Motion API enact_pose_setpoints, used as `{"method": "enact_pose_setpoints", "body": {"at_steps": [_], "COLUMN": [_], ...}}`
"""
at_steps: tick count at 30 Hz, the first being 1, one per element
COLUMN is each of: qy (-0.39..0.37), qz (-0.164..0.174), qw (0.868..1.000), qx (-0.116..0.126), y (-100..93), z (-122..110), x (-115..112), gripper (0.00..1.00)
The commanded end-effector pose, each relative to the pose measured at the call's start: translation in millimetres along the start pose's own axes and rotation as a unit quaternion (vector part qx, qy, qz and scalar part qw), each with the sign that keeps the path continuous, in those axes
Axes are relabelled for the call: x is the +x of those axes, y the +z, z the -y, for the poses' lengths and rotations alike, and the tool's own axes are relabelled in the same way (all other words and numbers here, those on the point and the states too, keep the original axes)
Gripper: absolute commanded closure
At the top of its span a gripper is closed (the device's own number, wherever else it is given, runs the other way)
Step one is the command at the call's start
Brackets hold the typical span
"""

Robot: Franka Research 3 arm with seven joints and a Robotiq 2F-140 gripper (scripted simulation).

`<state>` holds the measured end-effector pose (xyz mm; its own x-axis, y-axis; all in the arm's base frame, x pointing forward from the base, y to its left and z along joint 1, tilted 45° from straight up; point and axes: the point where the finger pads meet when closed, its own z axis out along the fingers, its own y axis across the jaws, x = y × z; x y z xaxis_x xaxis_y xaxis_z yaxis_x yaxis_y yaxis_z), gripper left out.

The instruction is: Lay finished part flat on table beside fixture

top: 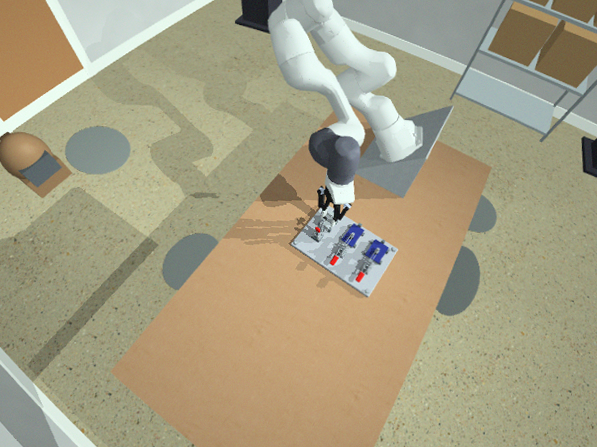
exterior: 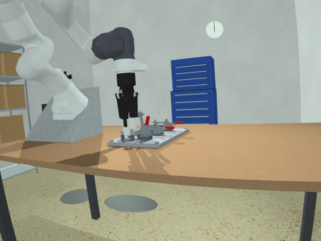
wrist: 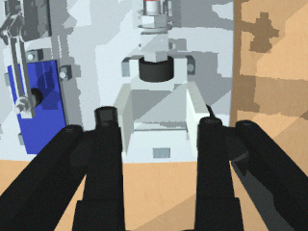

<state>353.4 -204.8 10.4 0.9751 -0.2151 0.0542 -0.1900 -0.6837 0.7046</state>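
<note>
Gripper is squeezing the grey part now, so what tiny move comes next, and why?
Probably a short lift straight up. The gripper is shut on the grey part, its clamp stands raised, and the part still sits in the fixture.

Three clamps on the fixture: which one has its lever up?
The end one by the gripper: its red-handled lever stands upright over the pale finished part the fingers grip. The other two red handles lie flat, clamping the blue blanks.

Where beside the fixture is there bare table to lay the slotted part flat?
Bare wood borders the fixture plate on its open-clamp side and toward the table's long far end. It is crowded toward the arm's wedge base and at the blue blanks.
</note>
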Motion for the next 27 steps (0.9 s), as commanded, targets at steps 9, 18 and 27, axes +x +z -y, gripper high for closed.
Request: {"method": "enact_pose_setpoints", "body": {"at_steps": [9, 18, 27], "qy": [-0.004, -0.004, -0.004], "qz": [0.000, 0.000, 0.000], "qw": [1.000, 1.000, 1.000], "qx": [-0.001, -0.001, -0.001], "y": [-13.8, -19.3, -22.4], "z": [-0.5, -0.5, -0.5], "x": [0.4, 0.4, 0.4], "gripper": [1.00, 1.00, 1.00]}}
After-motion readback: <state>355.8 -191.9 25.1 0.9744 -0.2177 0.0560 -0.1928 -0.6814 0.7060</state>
